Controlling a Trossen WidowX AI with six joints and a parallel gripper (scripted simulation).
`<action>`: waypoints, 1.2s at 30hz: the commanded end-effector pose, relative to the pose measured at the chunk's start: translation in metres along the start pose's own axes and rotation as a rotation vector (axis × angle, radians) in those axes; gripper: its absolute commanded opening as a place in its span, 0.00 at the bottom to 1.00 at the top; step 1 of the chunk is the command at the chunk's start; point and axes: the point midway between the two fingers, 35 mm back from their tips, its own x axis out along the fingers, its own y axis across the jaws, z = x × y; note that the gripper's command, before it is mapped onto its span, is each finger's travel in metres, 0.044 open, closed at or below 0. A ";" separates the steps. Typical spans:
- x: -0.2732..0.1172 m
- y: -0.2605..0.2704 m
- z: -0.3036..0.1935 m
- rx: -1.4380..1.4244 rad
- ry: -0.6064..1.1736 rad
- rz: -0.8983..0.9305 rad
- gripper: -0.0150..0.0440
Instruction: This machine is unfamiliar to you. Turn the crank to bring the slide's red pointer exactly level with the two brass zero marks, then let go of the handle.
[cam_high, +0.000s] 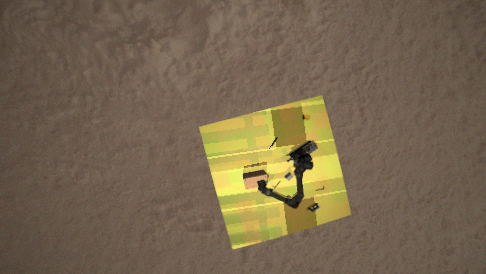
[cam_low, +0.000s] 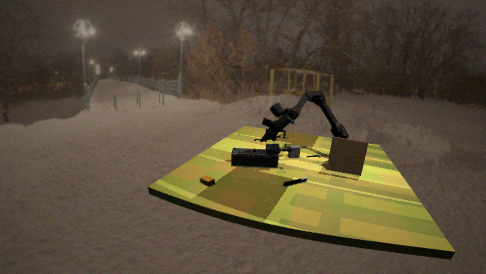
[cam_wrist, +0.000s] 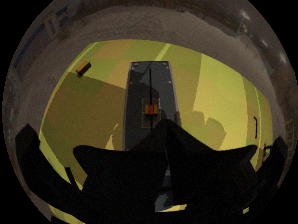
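We see red ptr (cam_wrist: 151, 109) betw two brass marks, looks abt level, too small to confirm exact. Sits on slot of dark machine (cam_high: 303, 149) (cam_low: 254, 158) (cam_wrist: 139, 90), on patterned table (cam_high: 225, 220) (cam_low: 350, 220) (cam_wrist: 220, 85). No writing we can read, no brand. End effector (cam_high: 295, 156) (cam_low: 261, 140) (cam_wrist: 165, 123) shut, nothing betw fingers, over machine's near part in wrist view. Crank hidden there. Orange block (cam_high: 306, 117) (cam_low: 207, 180) (cam_wrist: 83, 68) apart from machine. Brown box (cam_high: 255, 180) (cam_low: 348, 156) near arm's base end.
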 end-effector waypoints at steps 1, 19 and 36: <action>0.000 0.000 0.000 0.000 0.000 0.000 0.25; 0.000 0.000 0.000 0.000 0.000 0.000 0.92; 0.000 0.000 0.000 0.000 0.000 0.000 0.38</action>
